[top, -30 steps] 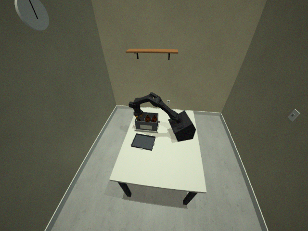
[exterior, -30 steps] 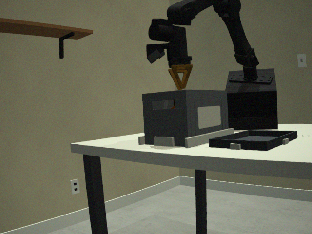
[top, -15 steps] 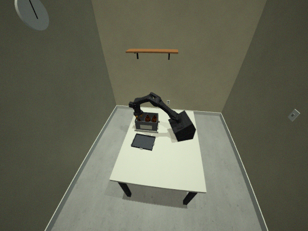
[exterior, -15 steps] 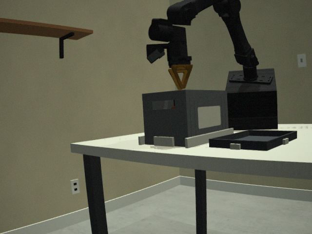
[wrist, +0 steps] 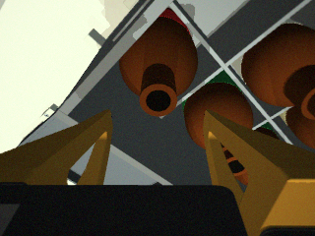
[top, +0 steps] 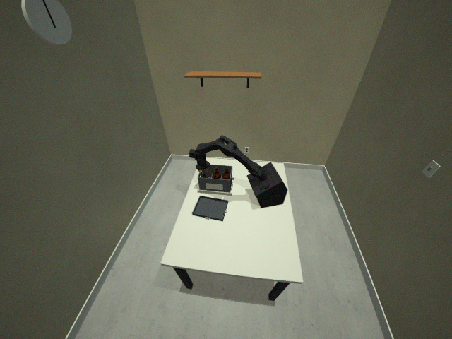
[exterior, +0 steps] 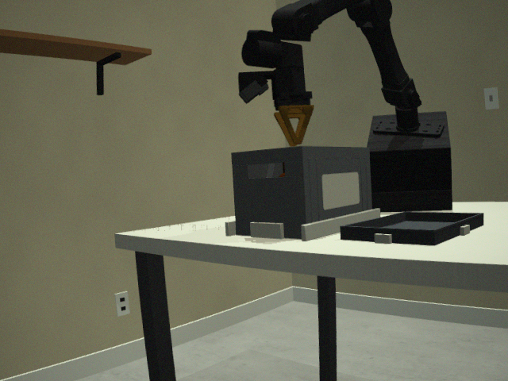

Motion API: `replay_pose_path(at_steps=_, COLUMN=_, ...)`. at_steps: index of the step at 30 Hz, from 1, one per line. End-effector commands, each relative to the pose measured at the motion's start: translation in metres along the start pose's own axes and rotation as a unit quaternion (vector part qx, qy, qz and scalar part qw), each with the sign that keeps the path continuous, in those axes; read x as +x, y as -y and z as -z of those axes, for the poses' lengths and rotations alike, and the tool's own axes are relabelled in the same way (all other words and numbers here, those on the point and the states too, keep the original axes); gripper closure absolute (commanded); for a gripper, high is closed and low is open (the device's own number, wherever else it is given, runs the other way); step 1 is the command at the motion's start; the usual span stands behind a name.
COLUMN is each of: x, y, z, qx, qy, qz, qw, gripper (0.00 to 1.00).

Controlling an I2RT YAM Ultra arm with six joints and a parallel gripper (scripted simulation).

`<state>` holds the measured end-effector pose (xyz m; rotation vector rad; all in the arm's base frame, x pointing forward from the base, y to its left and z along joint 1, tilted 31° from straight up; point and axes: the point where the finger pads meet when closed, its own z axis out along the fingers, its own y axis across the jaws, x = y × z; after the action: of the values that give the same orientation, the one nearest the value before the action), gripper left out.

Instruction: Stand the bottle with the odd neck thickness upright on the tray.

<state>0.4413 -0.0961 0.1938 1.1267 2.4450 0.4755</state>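
From where I stand, the black arm arches from its dark pedestal over to the grey crate. Seen from above, the pedestal lies toward four o'clock of the crate, and the shallow black tray lies at about six o'clock, near but apart. Both sit flat on the white table, and a low pale strip runs along the crate's label side.

The gripper points down at the crate's ten o'clock end, its amber fingers parted and gripping nothing. In the wrist view, a brown bottle stands in its compartment, its round mouth just past the fingertips at twelve o'clock. The green-labelled bottle is toward three o'clock, partly behind a finger, and a larger-looking bottle shows toward two o'clock, cut off by the picture's edge. The bottles I can make out are all in the crate. Which one has the odd neck, I honestly can't tell from here.

A wooden shelf hangs on the wall at twelve o'clock from above.

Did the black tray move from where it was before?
No. In the top view, the black tray sits in the same spot, just in front of the gray crate.
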Motion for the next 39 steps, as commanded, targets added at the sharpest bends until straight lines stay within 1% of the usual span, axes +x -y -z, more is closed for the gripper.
replay_pose_path(at_steps=1, x=-0.0089, y=-0.0032, z=0.0078, qx=-0.005, qy=0.021, qz=0.001, qw=1.000, gripper=0.39)
replay_pose_path(at_steps=4, x=-0.0137, y=-0.0037, z=0.0076, qx=-0.006, qy=0.023, qz=0.001, qw=1.000, gripper=0.39)
replay_pose_path(at_steps=7, x=-0.0140, y=-0.0003, z=0.0041, qx=-0.002, qy=0.019, qz=-0.001, qw=1.000, gripper=0.39)
replay_pose_path(at_steps=39, x=-0.0141, y=0.0003, z=0.0042, qx=-0.001, qy=0.018, qz=-0.001, qw=1.000, gripper=0.39)
